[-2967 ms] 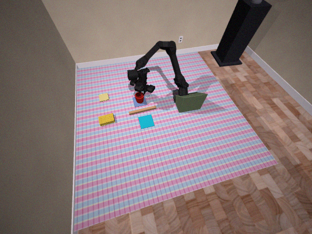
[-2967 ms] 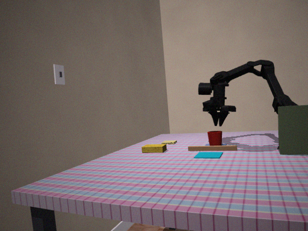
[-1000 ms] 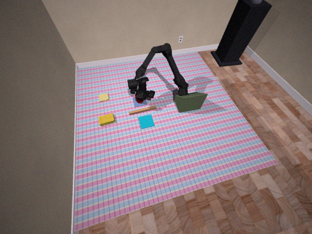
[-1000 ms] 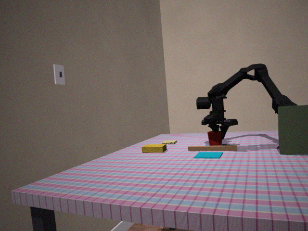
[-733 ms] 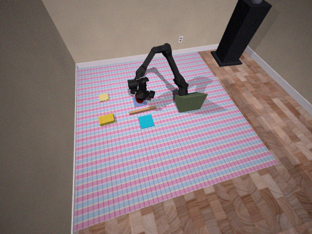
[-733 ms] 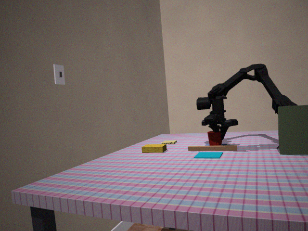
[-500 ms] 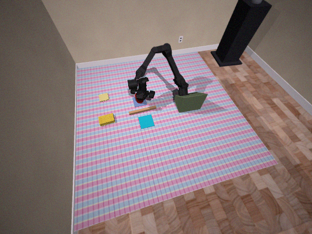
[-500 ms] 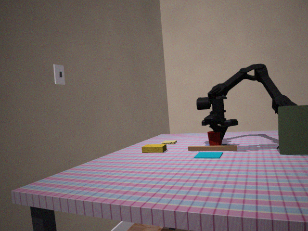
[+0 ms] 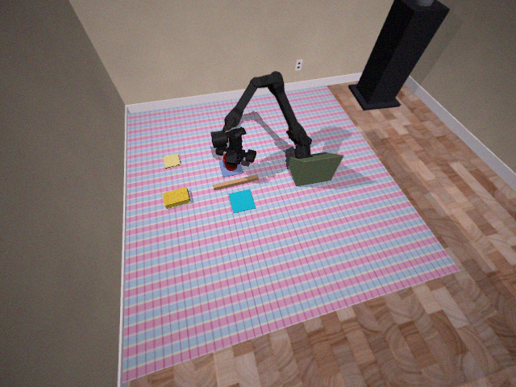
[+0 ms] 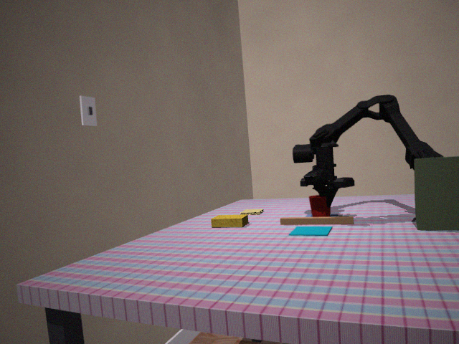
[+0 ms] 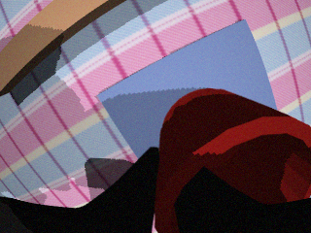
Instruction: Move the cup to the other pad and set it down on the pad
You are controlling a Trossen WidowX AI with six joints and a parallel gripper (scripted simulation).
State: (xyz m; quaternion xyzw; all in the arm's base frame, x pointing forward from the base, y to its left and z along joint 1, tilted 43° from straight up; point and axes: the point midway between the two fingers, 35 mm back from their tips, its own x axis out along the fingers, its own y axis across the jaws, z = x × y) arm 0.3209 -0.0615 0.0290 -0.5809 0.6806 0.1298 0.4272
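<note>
The red cup (image 10: 319, 206) stands upright on the pale blue pad (image 11: 194, 87), behind the wooden bar. In the top view the cup (image 9: 229, 165) is mostly hidden under my wrist. My gripper (image 10: 326, 201) points straight down and is shut on the cup's rim and wall; the wrist view shows the cup (image 11: 227, 155) pinched between the dark fingers. The marbles inside are not visible.
A wooden bar (image 9: 235, 182) lies between the two pads. A green box (image 9: 314, 168) stands at the arm's base to the right. A yellow block (image 9: 176, 197) and a flat yellow tile (image 9: 171, 160) lie to the left.
</note>
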